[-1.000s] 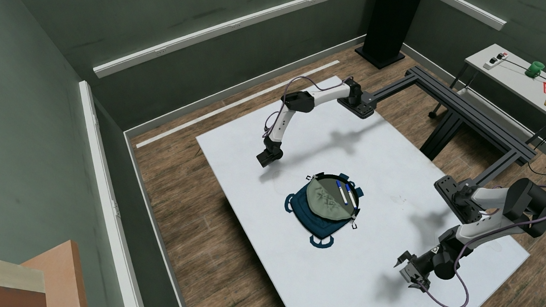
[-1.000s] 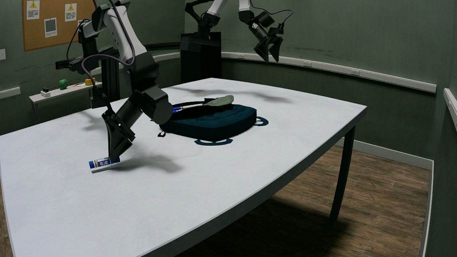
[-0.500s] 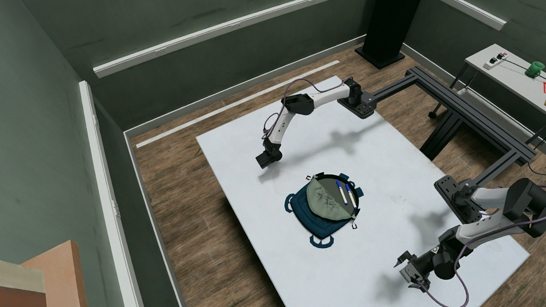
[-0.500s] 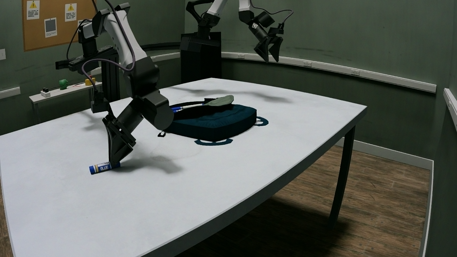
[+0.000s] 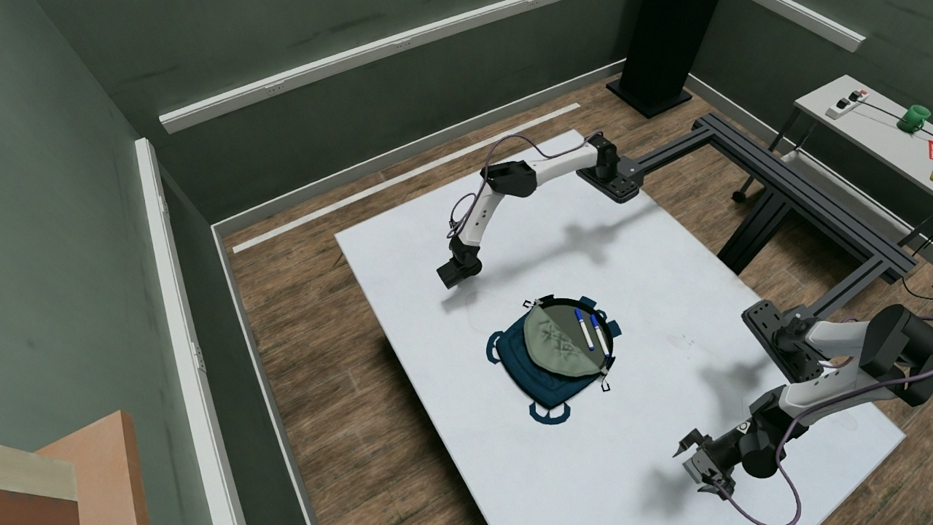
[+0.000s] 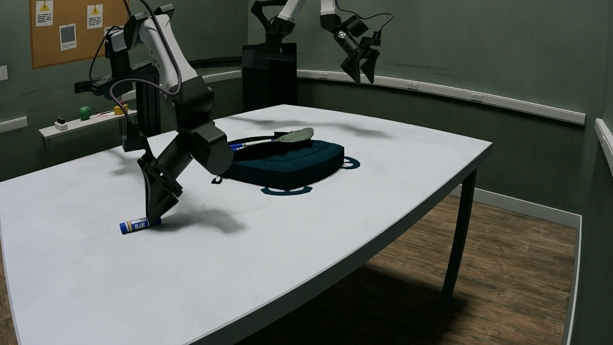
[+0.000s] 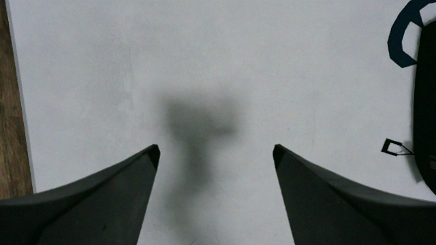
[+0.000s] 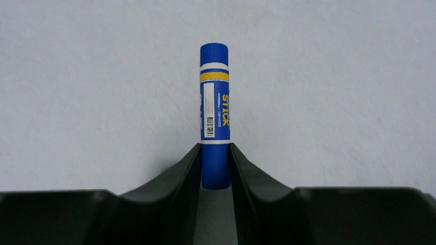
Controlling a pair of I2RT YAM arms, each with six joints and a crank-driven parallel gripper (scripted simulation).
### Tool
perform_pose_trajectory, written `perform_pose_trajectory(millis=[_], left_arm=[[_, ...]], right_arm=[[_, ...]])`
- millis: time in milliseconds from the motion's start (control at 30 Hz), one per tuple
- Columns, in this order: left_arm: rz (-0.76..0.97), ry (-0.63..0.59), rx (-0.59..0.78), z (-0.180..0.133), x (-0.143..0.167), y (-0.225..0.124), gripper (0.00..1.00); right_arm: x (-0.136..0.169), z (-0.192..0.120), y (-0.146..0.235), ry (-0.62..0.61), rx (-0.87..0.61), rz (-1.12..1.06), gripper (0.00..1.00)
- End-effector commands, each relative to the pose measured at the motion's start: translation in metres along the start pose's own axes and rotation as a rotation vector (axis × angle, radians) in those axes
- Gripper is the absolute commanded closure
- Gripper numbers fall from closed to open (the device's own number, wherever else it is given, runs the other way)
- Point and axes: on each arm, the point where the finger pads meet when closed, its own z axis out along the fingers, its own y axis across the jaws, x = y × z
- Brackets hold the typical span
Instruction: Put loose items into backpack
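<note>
White tabletop (image 5: 652, 281) (image 6: 265, 240) (image 7: 221, 51) (image 8: 102, 85), smooth; cylindrical glue stick (image 6: 138, 225) (image 8: 214, 112) gripped.

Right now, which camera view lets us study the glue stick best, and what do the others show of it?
The right wrist view: the glue stick appears large, its label and both ends visible. The exterior view shows it small, partly behind the gripper. Neither the top nor left wrist view shows it.
</note>
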Motion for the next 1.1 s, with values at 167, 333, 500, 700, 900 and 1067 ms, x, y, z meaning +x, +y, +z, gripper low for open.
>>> perform_pose_trajectory(millis=[167, 333, 500, 700, 900, 1067], left_arm=[[0.003, -0.015, 0.000, 0.000, -0.006, 0.000, 0.10], [0.003, -0.015, 0.000, 0.000, -0.006, 0.000, 0.10], [0.003, -0.015, 0.000, 0.000, -0.006, 0.000, 0.10], [0.003, -0.015, 0.000, 0.000, -0.006, 0.000, 0.10], [0.003, -0.015, 0.000, 0.000, -0.006, 0.000, 0.10], [0.003, -0.015, 0.000, 0.000, -0.006, 0.000, 0.10]], right_arm=[[0.012, 0.006, 0.002, 0.031, 0.007, 0.042, 0.86], [0.013, 0.006, 0.002, 0.031, 0.006, 0.041, 0.86], [0.013, 0.005, 0.003, 0.031, 0.005, 0.040, 0.86], [0.014, 0.003, 0.003, 0.032, 0.002, 0.039, 0.86], [0.002, -0.003, 0.006, 0.025, -0.007, 0.035, 0.63], [0.002, -0.003, 0.006, 0.025, -0.007, 0.035, 0.63]])
